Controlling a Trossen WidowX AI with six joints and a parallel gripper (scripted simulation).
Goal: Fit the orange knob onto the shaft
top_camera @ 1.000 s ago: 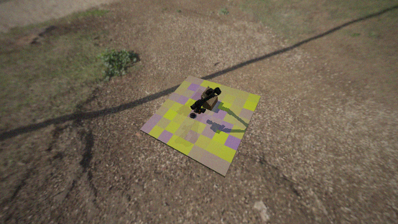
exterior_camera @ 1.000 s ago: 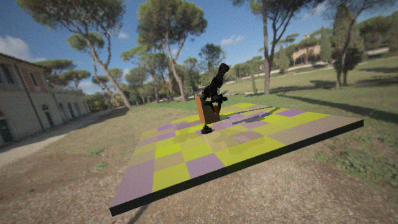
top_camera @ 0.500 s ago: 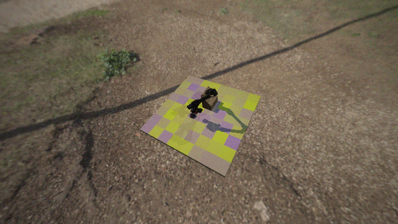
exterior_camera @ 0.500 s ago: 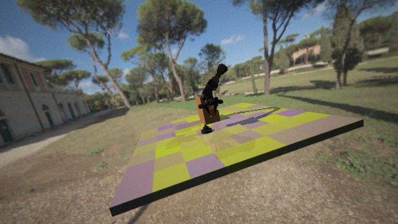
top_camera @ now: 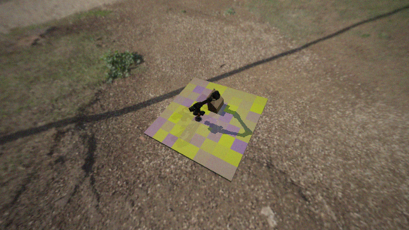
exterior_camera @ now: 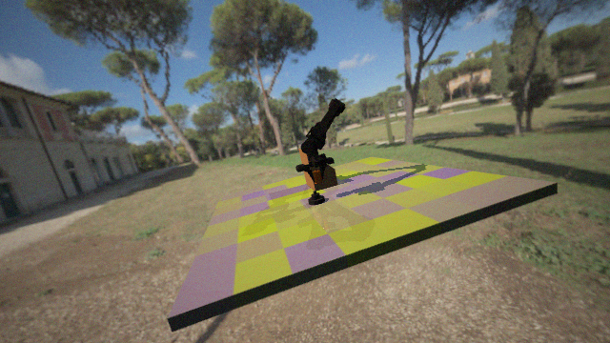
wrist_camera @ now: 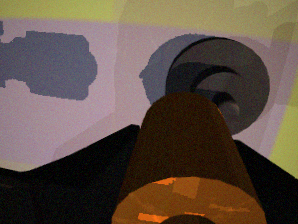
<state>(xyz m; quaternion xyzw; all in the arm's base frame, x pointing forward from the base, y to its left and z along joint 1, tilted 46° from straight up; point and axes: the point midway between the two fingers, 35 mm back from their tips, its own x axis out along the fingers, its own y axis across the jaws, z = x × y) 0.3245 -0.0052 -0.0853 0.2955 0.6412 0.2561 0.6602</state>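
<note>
The orange knob [wrist_camera: 185, 150] is held upright between the dark fingers of my gripper [wrist_camera: 182, 141] [exterior_camera: 316, 176]. The round dark pedestal [wrist_camera: 250, 75] [top_camera: 198, 119] [exterior_camera: 315, 200] stands on the checkered board. In the exterior view the knob and gripper hang above the pedestal, with a gap between. In the wrist view the knob's far end overlaps the pedestal's lower left part. The shaft [wrist_camera: 228, 106] shows just right of the knob's far end, partly hidden by it. Its flat side cannot be made out.
A brown block with a sloped top [top_camera: 216, 105] [exterior_camera: 329, 177] stands behind the pedestal, near the arm. The checkered board [top_camera: 214, 166] [exterior_camera: 210, 295] has a dark edge. The arm's shadow falls on the board to the right of the pedestal in the top and exterior views.
</note>
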